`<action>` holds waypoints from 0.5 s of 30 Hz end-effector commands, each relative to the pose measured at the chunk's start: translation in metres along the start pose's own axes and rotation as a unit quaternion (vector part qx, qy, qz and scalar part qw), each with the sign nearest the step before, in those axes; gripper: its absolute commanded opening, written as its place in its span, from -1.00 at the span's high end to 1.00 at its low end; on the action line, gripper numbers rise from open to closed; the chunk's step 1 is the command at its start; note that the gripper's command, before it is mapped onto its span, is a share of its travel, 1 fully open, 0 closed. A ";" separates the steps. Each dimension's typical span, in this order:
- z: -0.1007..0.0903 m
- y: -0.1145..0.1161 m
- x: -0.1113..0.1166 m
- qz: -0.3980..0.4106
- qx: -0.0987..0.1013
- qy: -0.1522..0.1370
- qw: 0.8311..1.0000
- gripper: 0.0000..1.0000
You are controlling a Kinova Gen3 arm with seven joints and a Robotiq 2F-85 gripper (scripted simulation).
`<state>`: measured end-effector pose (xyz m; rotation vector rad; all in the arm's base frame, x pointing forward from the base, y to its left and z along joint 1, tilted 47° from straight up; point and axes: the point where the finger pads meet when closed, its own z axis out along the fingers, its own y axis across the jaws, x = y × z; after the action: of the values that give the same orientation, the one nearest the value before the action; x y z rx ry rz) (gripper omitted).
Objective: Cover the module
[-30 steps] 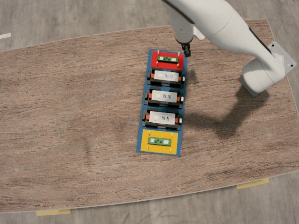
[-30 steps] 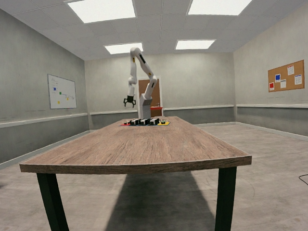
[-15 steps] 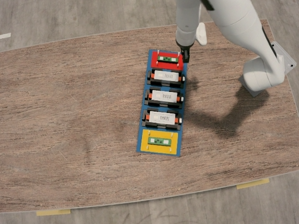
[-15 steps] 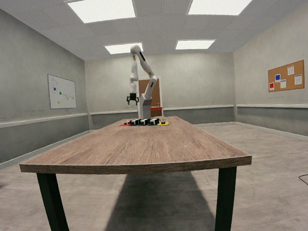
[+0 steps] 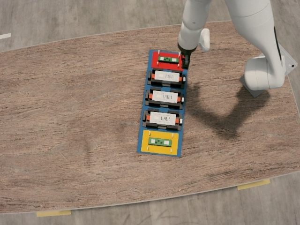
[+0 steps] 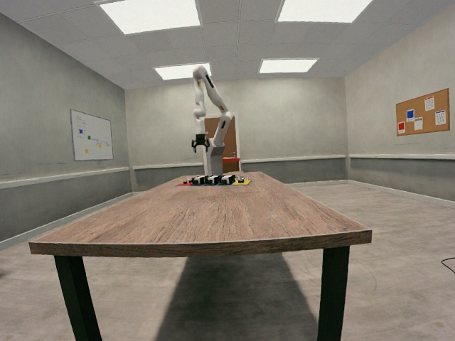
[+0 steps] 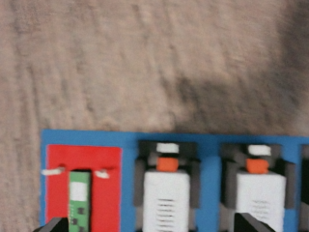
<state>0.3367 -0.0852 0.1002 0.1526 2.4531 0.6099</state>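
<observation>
On the blue base board (image 5: 184, 106) (image 6: 217, 184) (image 7: 92, 137), fit cover not yet ID'd: cover nearest the red end (image 5: 167, 76) (image 6: 198, 177) (image 7: 166, 198), middle cover (image 5: 165, 96) (image 6: 212, 177) (image 7: 261, 198) and cover nearest the yellow end (image 5: 162, 118) (image 6: 227, 177) all seated in dark holders (image 5: 154, 104) (image 6: 232, 180) (image 7: 195, 184). Widths v. close; which is approx. 20 mm over the module cannot be told by eye. Status: no cover placed; module (image 5: 160, 142) (image 6: 241, 180) on yellow plate (image 5: 157, 150) (image 6: 247, 181) uncovered. Outstanding: select, pick, carry, lower, release. Progress judged nil to date, approach stage only.

Materials: covers pale, boxy, matt-looking, w/ dark slot marks on top; orange blocks (image 5: 180, 79) (image 7: 167, 164) at ends. Holders angular, dark grey. Module a slim green oblong w/ white & dark patches, short pale posts around it. Red plate (image 5: 169, 66) (image 6: 182, 184) (image 7: 103, 208) at opp. end, flat. Table (image 5: 72, 121) (image 6: 198, 220) (image 7: 145, 63) brown, streaked like wood grain.

Gripper (image 5: 185, 64) (image 6: 200, 149) (image 7: 152, 225): fingers fully spread, nothing held, well above board, toward red end. Rec.: light squeeze only, thin walls could dent

End effector (image 5: 185, 64) (image 6: 200, 147) (image 7: 154, 225) shifted nearer the yellow plate (image 5: 160, 150) (image 6: 247, 182), arm (image 5: 196, 14) (image 6: 198, 98) swung the same way
</observation>
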 end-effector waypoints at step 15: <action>-0.032 0.059 -0.005 0.022 -0.024 -0.010 0.999 -1.00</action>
<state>0.3250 -0.0554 0.1382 0.1913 2.4182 0.6811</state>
